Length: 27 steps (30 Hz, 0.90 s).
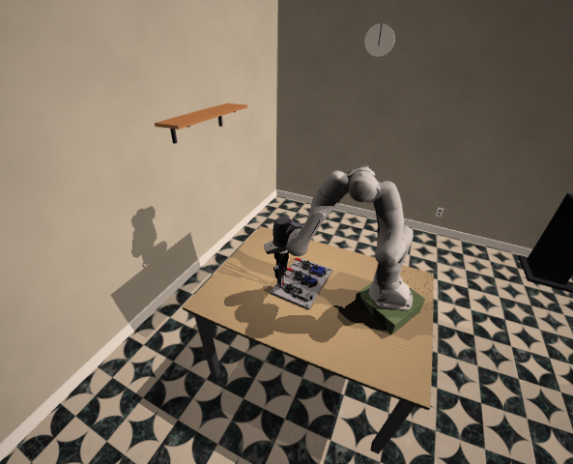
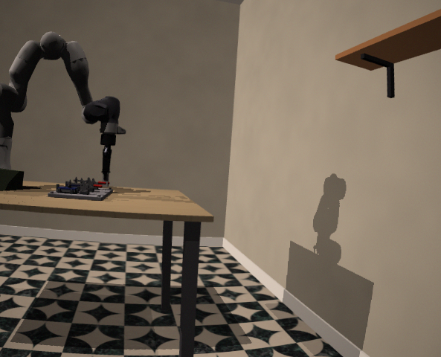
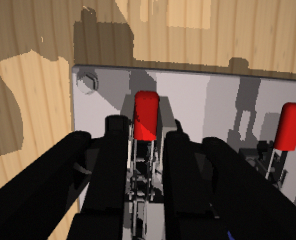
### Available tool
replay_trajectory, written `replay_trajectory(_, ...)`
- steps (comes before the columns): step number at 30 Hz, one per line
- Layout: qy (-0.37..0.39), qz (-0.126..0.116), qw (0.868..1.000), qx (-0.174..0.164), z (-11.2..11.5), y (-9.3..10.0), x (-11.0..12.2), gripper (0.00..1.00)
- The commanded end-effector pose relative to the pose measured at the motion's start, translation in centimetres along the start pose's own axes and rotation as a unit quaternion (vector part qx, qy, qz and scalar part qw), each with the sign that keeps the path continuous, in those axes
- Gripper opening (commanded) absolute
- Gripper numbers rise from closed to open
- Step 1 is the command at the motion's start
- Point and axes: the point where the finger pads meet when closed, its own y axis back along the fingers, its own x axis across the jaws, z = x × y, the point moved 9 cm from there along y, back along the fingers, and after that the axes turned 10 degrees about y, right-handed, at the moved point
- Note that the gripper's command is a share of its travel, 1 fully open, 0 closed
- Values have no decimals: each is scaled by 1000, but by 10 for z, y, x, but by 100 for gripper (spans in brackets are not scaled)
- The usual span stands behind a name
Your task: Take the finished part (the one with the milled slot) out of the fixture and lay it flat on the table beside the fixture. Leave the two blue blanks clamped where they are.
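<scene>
on wooden table, tool grips red-handled clamp lever.

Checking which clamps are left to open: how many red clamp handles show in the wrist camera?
2. One red handle stands between the gripper's closed fingers near the plate's left end; the other is at the right. More may be hidden.
</scene>
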Motion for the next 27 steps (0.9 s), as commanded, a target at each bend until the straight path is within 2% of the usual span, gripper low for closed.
replay_trajectory(1,0,0,1000,0,1,4,0,0)
replay_trajectory(27,0,0,1000,0,9,17,-2,0)
